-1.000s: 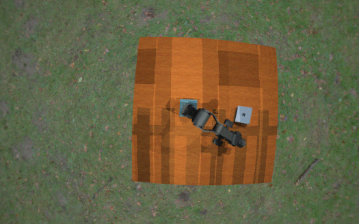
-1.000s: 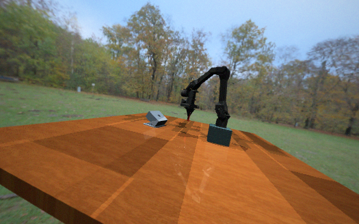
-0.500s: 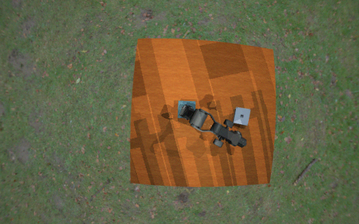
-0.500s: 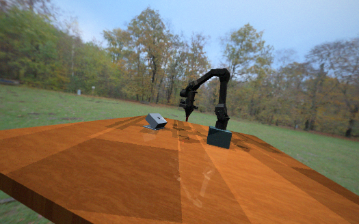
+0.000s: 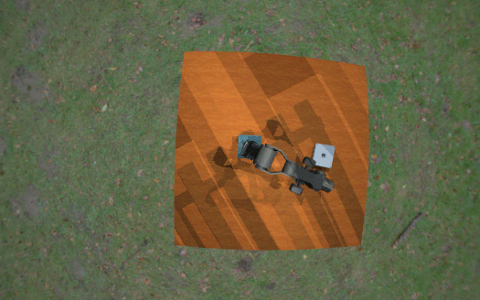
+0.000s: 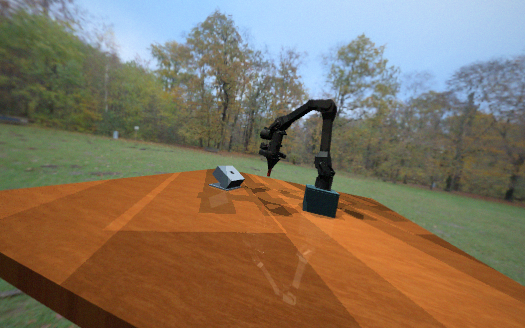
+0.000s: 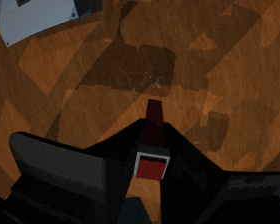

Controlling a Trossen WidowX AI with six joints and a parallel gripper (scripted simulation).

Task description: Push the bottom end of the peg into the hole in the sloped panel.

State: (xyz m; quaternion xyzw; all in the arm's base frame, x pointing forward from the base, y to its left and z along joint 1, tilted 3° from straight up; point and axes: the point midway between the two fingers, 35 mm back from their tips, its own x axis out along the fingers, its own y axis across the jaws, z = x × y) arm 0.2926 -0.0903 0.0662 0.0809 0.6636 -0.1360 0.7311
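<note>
A red square-sided peg (image 7: pixel 152 123) (image 6: pixel 270 172) is clamped between the dark fingers of my gripper (image 7: pixel 153 126) (image 6: pixel 272 162) (image 5: pixel 326 185). The peg hangs upright, its bottom end clear above the wooden table (image 5: pixel 211 91) (image 6: pixel 161 260). In the top view the gripper hides the peg. The grey sloped panel (image 5: pixel 328 149) (image 6: pixel 224 173) stands a short way from the gripper.
The arm's teal base block (image 5: pixel 250 139) (image 6: pixel 320 201) stands near the table's middle, with the arm arching from it toward the panel. Grass surrounds the table on all sides.
</note>
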